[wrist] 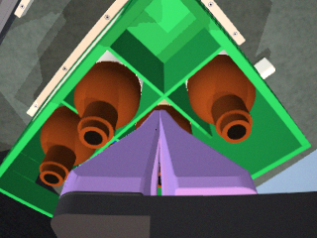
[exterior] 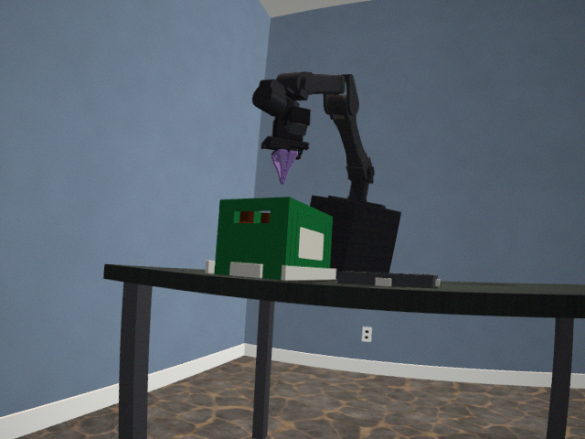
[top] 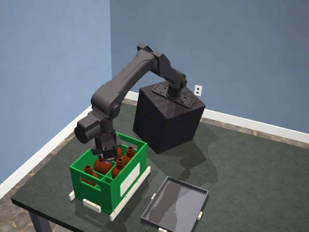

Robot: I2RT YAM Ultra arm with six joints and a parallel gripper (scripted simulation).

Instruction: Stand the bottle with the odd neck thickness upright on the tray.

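The green crate (top: 86,194) (exterior: 252,245) (wrist: 277,144) holds five brown bottles. They include a front-left one (top: 87,169) (wrist: 221,89), a middle one (top: 101,166) (wrist: 144,123), a label-side one (top: 119,163) (wrist: 107,89) and a far one (top: 130,150) (wrist: 58,134). The fifth bottle (top: 118,152) is partly behind the gripper. I cannot tell any neck apart by thickness. My gripper (top: 107,162) (exterior: 282,182) (wrist: 159,120) is shut and empty, its purple fingertips together above the crate and over the middle bottle. The grey tray (top: 187,207) (exterior: 358,277) holds nothing.
Pale strips (top: 131,193) (exterior: 307,273) (wrist: 64,68) and blocks stand along the crate's foot, and small pale blocks (top: 200,215) by the tray. The crate's front corner compartment has no bottle. The dark pedestal (top: 152,124) (exterior: 364,236) stands behind the crate.
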